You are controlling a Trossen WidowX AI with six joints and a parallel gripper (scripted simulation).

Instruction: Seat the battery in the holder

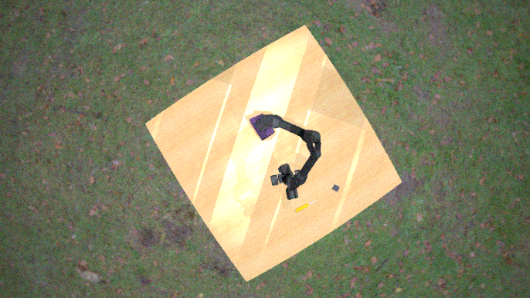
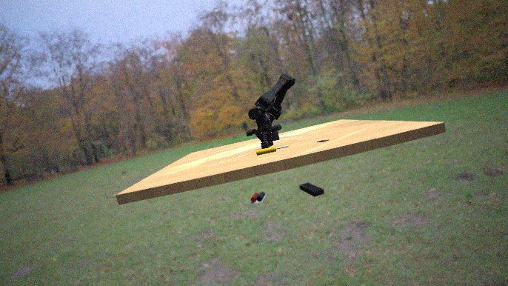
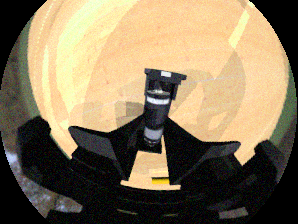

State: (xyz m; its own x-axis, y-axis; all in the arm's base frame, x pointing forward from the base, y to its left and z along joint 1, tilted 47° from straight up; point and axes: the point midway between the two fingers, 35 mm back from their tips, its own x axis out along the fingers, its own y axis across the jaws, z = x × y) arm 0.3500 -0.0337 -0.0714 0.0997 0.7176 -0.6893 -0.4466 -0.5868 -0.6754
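Observation:
My gripper (image 1: 290, 194) (image 2: 267, 144) (image 3: 154, 117) hangs low over the wooden table (image 1: 193, 147) (image 2: 370, 137) and is shut on a dark cylinder with a pale band (image 3: 157, 111). It sticks out forward past the fingertips and ends in a dark cap. I cannot tell what it is. In the exterior view a small red and black battery-like cylinder (image 2: 258, 197) and a flat black box (image 2: 311, 189) lie on the grass below the table, apart from each other. The table hides both in the overhead view.
A yellow-handled screwdriver (image 1: 302, 208) (image 2: 266, 150) (image 3: 160, 179) lies on the table just in front of the gripper. A small dark square (image 1: 335, 187) (image 2: 322, 141) lies further right. The arm's purple base (image 1: 265, 133) is at mid table.

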